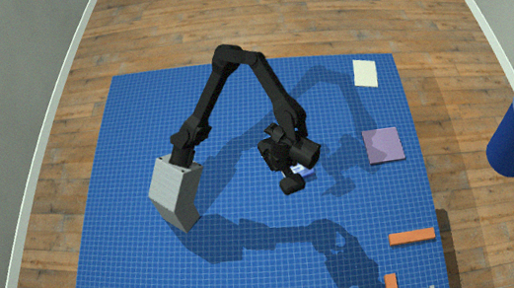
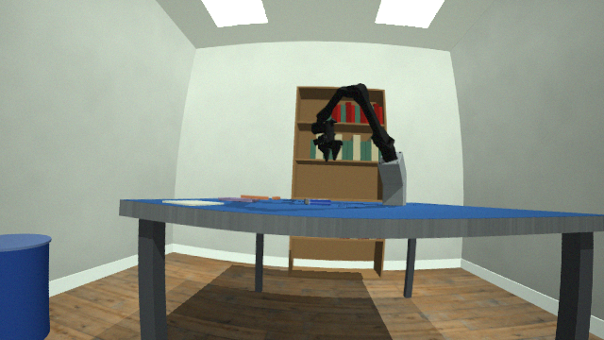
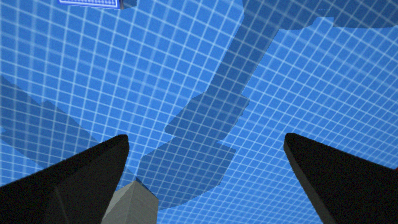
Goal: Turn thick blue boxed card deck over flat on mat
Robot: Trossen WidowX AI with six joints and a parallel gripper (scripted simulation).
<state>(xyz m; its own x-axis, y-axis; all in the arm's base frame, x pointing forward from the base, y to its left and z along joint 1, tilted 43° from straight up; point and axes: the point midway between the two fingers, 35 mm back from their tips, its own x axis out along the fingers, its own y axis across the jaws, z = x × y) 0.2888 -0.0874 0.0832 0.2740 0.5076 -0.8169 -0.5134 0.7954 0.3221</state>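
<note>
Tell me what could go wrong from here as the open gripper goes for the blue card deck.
1. The deck sits only at the top edge of the wrist view, not between the fingers; descending now would probably close on nothing.
2. From the top view the wrist covers most of the deck, so its orientation is hard to judge.
3. The gripper hangs high above the mat; a fast drop could knock the deck.

The arm (image 1: 274,87) arches high from its base, gripper (image 2: 329,152) pointing down, jaws spread fully apart, empty
</note>
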